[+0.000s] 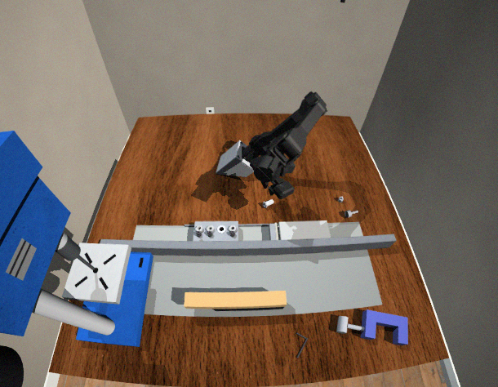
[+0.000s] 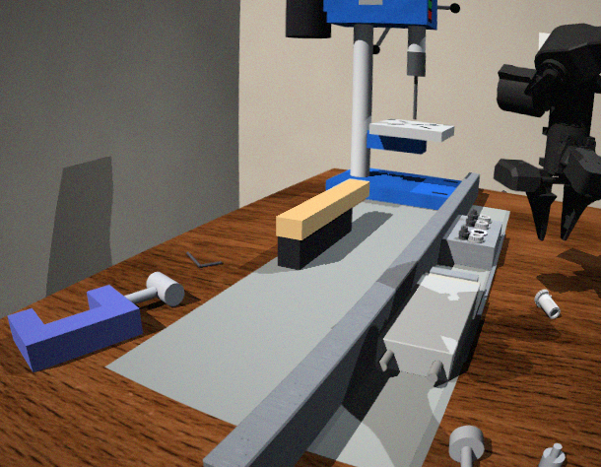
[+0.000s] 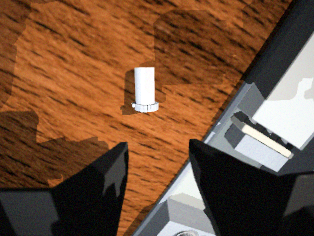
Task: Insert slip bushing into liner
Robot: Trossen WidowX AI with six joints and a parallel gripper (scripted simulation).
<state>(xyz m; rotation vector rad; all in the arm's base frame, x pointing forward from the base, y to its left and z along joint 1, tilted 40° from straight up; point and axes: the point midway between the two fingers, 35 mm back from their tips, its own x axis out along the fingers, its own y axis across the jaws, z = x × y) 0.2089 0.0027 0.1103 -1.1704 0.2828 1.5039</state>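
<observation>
The loose slip bushing (image 1: 265,203) (image 2: 547,303) (image 3: 145,90) is a small white cylinder with a flanged head. It lies on its side on the wooden table, behind the jig. My gripper (image 1: 280,189) (image 2: 552,232) (image 3: 158,147) is open and empty. It hangs above the table, apart from the bushing. The jig's sliding plate (image 1: 199,237) (image 2: 472,251) carries a row of liners; one liner (image 1: 220,229) shows an empty dark hole, and the others hold bushings. The grey pusher block (image 1: 303,229) (image 2: 432,311) sits to the right of the plate on the same track.
A long grey fence rail (image 1: 249,246) (image 2: 341,347) runs in front of the jig. A blue drill press (image 1: 15,233) stands at the left. A wood-topped block (image 1: 234,299), a blue clamp (image 1: 386,324), a hex key (image 1: 301,344) and two small parts (image 1: 340,198) (image 1: 349,213) lie about.
</observation>
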